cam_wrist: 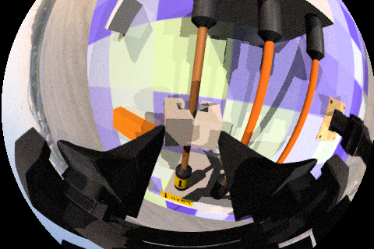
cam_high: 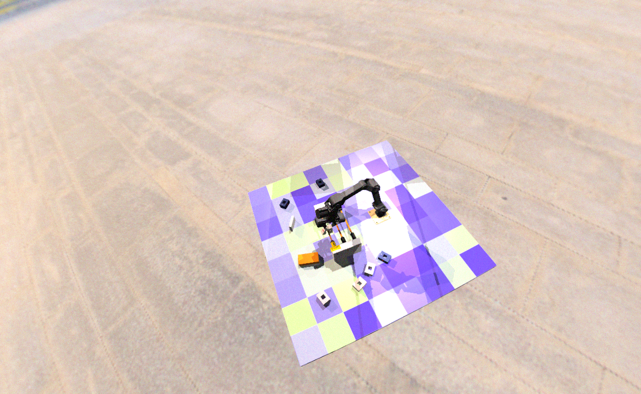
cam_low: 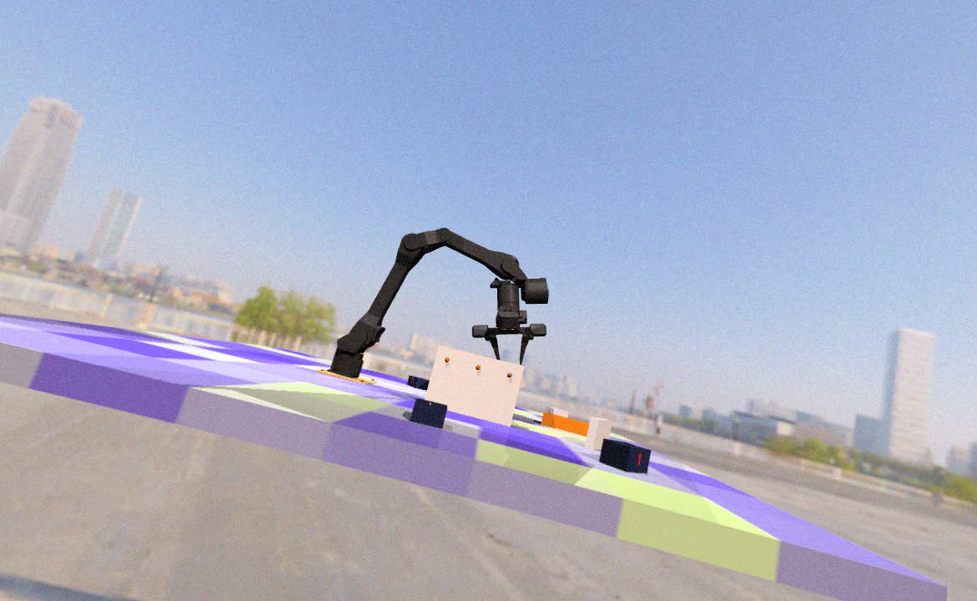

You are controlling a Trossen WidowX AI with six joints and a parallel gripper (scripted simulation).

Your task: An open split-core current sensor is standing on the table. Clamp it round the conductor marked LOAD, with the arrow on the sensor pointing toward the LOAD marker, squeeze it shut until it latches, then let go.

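The pale two-part sensor [cam_wrist: 177, 132] [cam_high: 329, 227] is held between the fingertips of my gripper [cam_wrist: 192, 132] [cam_low: 510, 361]. Its halves spread apart in a V. The leftmost orange conductor [cam_wrist: 198, 62] runs into the gap between the halves and comes out below; whether it lies fully inside the window I cannot tell. That conductor's sleeve has a yellow band [cam_wrist: 181, 182], by the yellow LOAD label [cam_wrist: 177, 198] [cam_high: 335, 248] on the end panel. A thin red edge shows on the sensor's left side; the arrow's direction is not readable. The other panel [cam_low: 473, 396] hides the sensor in the exterior view.
Two more conductors [cam_wrist: 259, 97] [cam_wrist: 306, 105] run to the right of the sensor. An orange block [cam_high: 308, 258] [cam_wrist: 130, 122] [cam_low: 565, 422] and a white upright block [cam_high: 292, 223] [cam_low: 596, 433] stand nearby. Several dark and white blocks with square holes lie around the panels.
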